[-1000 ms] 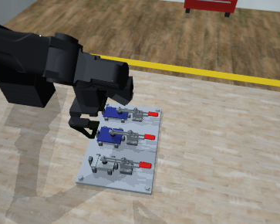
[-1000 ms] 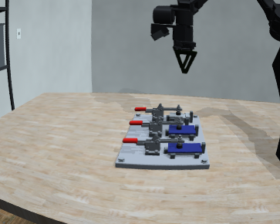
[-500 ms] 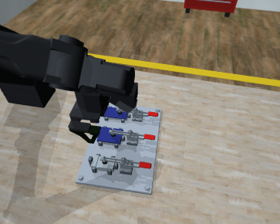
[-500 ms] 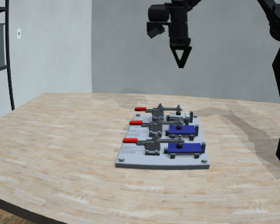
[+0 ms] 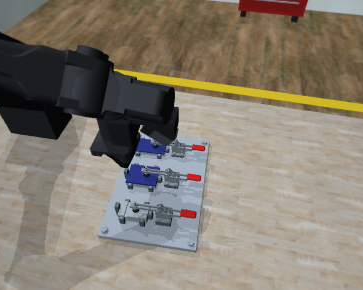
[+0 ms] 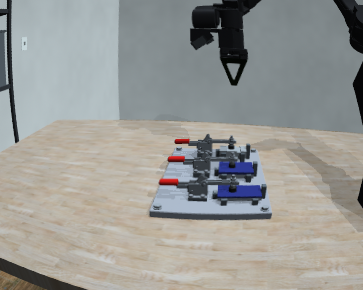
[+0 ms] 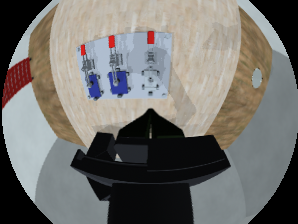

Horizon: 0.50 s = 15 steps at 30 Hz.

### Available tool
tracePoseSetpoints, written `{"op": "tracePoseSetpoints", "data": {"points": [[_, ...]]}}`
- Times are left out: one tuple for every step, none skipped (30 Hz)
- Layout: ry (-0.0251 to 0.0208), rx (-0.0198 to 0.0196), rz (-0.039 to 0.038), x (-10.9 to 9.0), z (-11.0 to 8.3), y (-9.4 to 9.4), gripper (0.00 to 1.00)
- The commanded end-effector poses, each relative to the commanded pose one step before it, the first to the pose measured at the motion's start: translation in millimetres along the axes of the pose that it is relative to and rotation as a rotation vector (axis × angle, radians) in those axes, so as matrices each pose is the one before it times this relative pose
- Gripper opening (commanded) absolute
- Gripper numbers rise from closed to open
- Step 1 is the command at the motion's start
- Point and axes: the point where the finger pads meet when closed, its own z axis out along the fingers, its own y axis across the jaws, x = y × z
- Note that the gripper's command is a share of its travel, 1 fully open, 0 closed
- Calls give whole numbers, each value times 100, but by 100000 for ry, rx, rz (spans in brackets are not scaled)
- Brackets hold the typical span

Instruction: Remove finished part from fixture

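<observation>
From the top, the gripper (image 5: 124, 164) (image 6: 234, 83) (image 7: 150, 111) reaches over the far end of the fixture plate (image 5: 183, 239) (image 6: 213, 215) (image 7: 135, 45), near the two blue blanks, each with a toggle clamp's arm over it. The finished part (image 5: 133, 212) (image 6: 230, 149) (image 7: 150, 80), pale gray, sits in the third station at the opposite end, away from the fingers, under the arm of a clamp with a red handle (image 5: 188, 214) (image 6: 182, 141) (image 7: 150, 37). In the exterior view the fingers point down, their tips together and nothing between them, well above the plate; the part lies below them in the station farthest from this camera, beyond both blanks, and its slot is too small to make out. In the wrist view the fingertips meet in a closed point, and the part lies in the fixture past that point, with the middle-station blank (image 5: 142, 176) (image 6: 236, 168) (image 7: 119, 83) and the end-station blank (image 5: 151, 146) (image 6: 239, 191) (image 7: 94, 86) off to its left in the picture.
</observation>
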Motion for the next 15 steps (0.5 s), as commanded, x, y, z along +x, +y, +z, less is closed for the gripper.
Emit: {"op": "tracePoseSetpoints", "data": {"points": [[-1069,-165,2072,-511,-237,-278,0],[14,-6,-5,11,0,-2,0],[15,2,3,11,0,-3,0],[14,-4,-3,11,0,-2,0],[14,-6,-10,11,0,-2,0],[14,-5,-3,11,0,-2,0],[15,1,1,11,0,-3,0],[14,-4,-5,11,0,-2,0],[0,0,0,0,0,0,0],[0,0,0,0,0,0,0],[14,-3,-20,11,0,-2,0],[14,-5,2,11,0,-2,0],[14,-5,2,11,0,-2,0],[15,-1,-1,11,0,-3,0],[14,-2,-3,11,0,-3,0]]}}
